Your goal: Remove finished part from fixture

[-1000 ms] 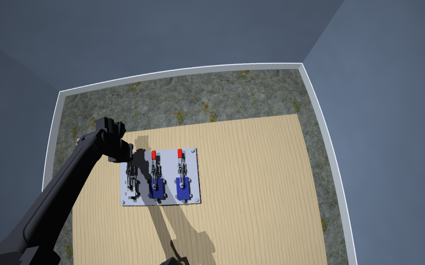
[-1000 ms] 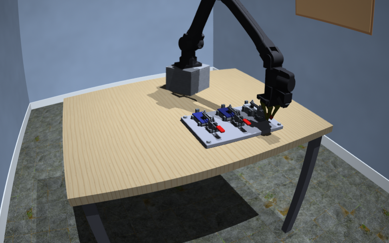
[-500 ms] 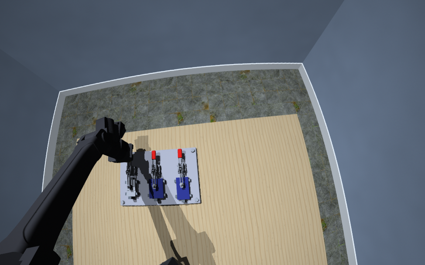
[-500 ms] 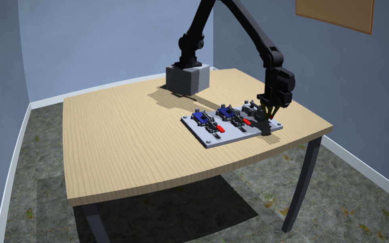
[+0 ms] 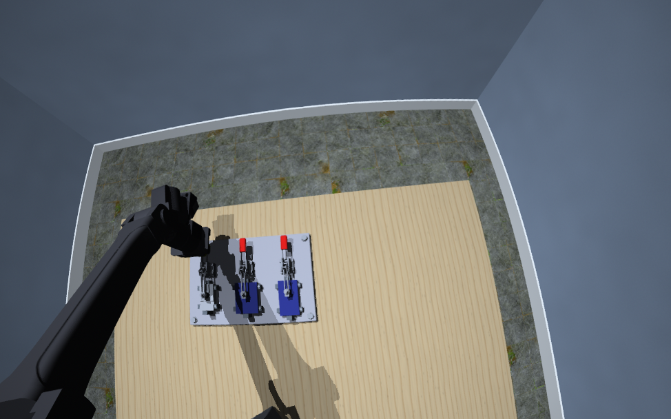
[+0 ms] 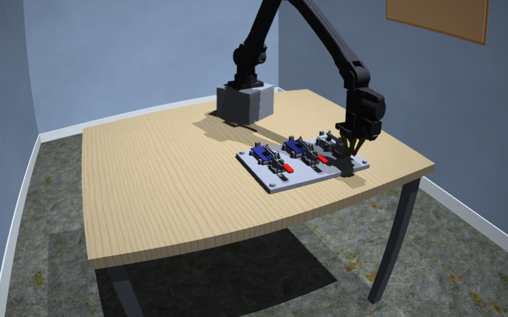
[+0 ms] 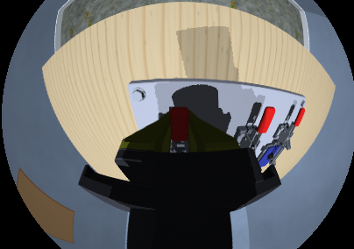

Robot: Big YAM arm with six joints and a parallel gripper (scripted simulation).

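A grey fixture plate (image 5: pixel 252 280) lies on the wooden table with three toggle clamps. Two blue blanks (image 5: pixel 246 299) (image 5: pixel 288 300) sit clamped at the middle and right stations, their red handles (image 5: pixel 242 244) (image 5: pixel 283 242) lying flat. The pale finished part (image 5: pixel 207 304) sits at the left station, partly in the arm's shadow. My gripper (image 6: pixel 351 151) stands over the far end of that station. In the wrist view the gripper (image 7: pixel 178 131) is shut on the left clamp's red handle (image 7: pixel 178 122), held between the olive fingers. The slot in the part is hidden.
The arm's grey base block (image 6: pixel 244 102) stands at the back of the table. The fixture lies near the table's edge (image 6: pixel 398 177) on the arm's side. Bare wood surrounds the plate on the other sides.
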